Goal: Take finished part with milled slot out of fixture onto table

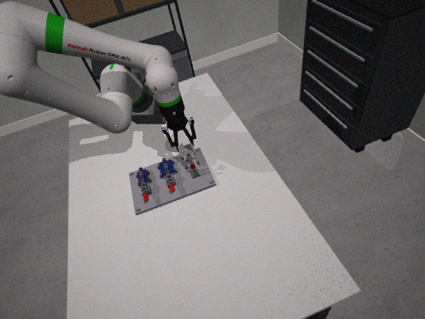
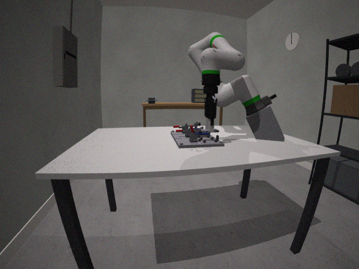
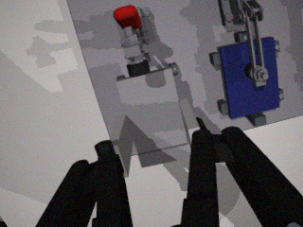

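The finished part (image 1: 188, 151) (image 2: 215, 130) (image 3: 151, 101), a light grey plate, is held level above the fixture's rear edge; its slot is not clear. My gripper (image 1: 185, 147) (image 2: 210, 128) (image 3: 155, 119) points down, shut on it. The fixture (image 1: 192, 188) (image 2: 202, 145) (image 3: 189, 24) lies under and in front of it. Its right nest is empty, with that clamp's red handle (image 1: 192, 165) (image 2: 191, 128) (image 3: 127, 16) raised. The middle blue blank (image 1: 171, 166) (image 3: 241, 90) and left blue blank (image 1: 139, 178) sit in their nests, clamp arms over them, red handles (image 1: 172, 188) (image 1: 145, 196) lying down. Exact seating cannot be told.
The white table (image 1: 179, 263) (image 2: 130, 156) extends around the fixture. The arm's base (image 1: 149, 115) (image 2: 265, 124) stands behind, at the table's rear. The raised clamp and the nest's stops stand close to the held part. A dark drawer cabinet (image 1: 359, 54) stands off the table.
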Motion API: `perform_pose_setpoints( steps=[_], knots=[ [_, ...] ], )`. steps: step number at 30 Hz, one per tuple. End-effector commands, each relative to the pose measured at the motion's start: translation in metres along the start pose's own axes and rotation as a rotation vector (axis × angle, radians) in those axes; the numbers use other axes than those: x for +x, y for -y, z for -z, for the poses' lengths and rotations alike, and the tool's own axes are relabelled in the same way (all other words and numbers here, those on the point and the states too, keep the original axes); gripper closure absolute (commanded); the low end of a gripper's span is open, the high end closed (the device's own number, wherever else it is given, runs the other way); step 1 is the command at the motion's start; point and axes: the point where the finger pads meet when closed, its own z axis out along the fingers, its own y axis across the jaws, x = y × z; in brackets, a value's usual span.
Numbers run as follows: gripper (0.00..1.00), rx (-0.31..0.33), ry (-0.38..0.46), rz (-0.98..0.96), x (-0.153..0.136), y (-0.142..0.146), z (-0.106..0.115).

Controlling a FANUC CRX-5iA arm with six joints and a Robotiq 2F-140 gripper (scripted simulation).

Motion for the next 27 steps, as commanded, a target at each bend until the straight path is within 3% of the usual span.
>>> perform_pose_setpoints(
  steps=[1, 14, 27],
  knots=[
    [1.0, 0.0, 0.0, 0.0, -0.001, 0.0, 0.006],
    [1.0, 0.0, 0.0, 0.0, -0.006, 0.0, 0.024],
    [1.0, 0.0, 0.0, 0.0, -0.006, 0.0, 0.025]
  ],
)
